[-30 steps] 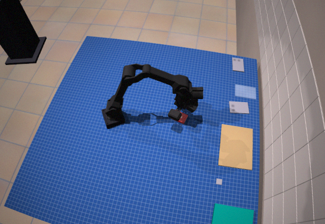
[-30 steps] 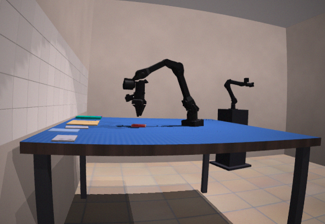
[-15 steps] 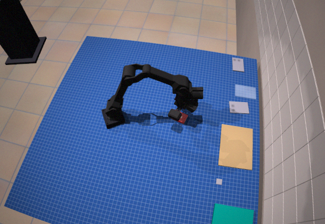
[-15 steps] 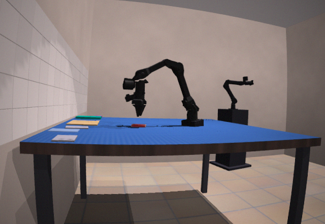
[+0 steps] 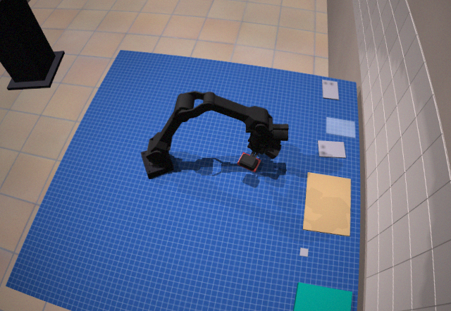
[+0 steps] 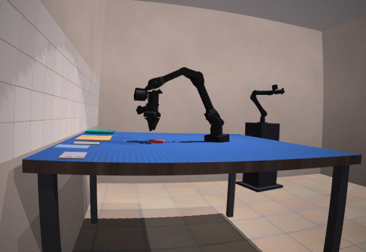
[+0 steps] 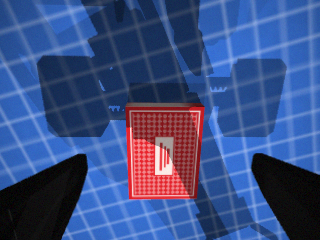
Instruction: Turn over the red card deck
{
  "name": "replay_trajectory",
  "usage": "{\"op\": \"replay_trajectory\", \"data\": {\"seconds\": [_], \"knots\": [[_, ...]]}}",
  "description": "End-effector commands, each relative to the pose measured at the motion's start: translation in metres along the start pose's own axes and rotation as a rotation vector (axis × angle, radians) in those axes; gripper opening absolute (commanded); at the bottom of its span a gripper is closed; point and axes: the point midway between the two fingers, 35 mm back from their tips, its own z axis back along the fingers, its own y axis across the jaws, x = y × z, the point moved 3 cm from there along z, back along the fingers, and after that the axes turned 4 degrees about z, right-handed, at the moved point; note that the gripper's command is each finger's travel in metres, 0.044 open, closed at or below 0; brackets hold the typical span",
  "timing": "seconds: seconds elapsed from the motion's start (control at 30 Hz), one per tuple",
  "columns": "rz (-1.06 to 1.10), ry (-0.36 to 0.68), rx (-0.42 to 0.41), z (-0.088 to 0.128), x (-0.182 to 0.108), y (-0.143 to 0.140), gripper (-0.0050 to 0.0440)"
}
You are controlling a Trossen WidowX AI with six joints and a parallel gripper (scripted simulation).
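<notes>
The red boxed card deck (image 7: 164,151) lies flat on the blue mat (image 5: 109,209), near the middle of the surface and well apart from the pads along its wall-side edge. The gripper (image 6: 152,124) hangs above the deck, clear of it. Its jaws stand fully apart and hold nothing. In the wrist view the deck lies centred between the two fingertips.

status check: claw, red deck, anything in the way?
Claw open, holding nothing, above the mat. Red deck flat on the mat beneath it, untouched. Nothing near the deck.
</notes>
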Motion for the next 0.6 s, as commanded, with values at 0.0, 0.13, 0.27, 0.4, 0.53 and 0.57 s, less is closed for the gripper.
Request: {"op": "replay_trajectory", "data": {"seconds": [0.0, 0.13, 0.27, 0.4, 0.53, 0.57], "knots": [[0.002, -0.015, 0.010, 0.0071, 0.0151, 0.0003, 0.0343], [0.006, -0.015, 0.010, 0.0070, 0.0146, 0.0018, 0.0343], [0.004, -0.016, 0.009, 0.0070, 0.0146, 0.0018, 0.0343], [0.004, -0.019, 0.010, 0.0079, 0.0147, 0.0019, 0.0343], [0.004, -0.020, 0.010, 0.0083, 0.0148, 0.0019, 0.0343], [0.004, -0.020, 0.010, 0.0083, 0.0148, 0.0019, 0.0343]]}}
